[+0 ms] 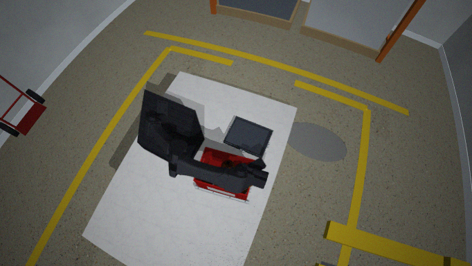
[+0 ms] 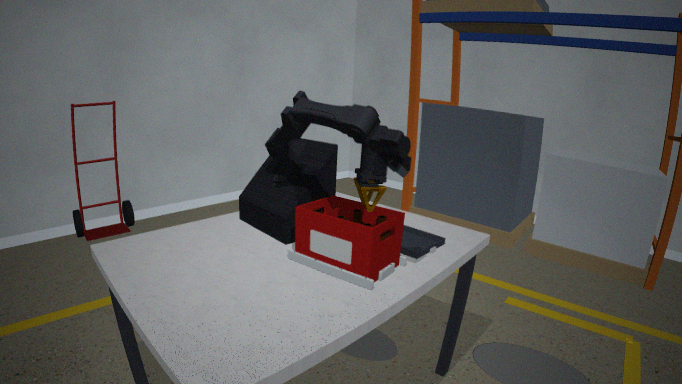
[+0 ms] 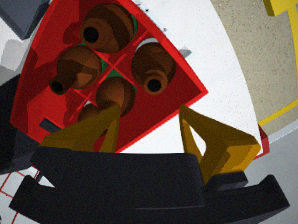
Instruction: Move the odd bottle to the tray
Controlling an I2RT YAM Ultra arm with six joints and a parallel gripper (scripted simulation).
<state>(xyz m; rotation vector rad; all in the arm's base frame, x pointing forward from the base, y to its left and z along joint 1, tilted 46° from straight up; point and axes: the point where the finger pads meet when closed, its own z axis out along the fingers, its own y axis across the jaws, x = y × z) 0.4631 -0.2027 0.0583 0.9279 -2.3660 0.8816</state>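
A red hand truck (image 2: pixel 95 161) leans by the wall; orange shelving (image 2: pixel 414 100) holds what seem grey boxes (image 2: pixel 475 165).
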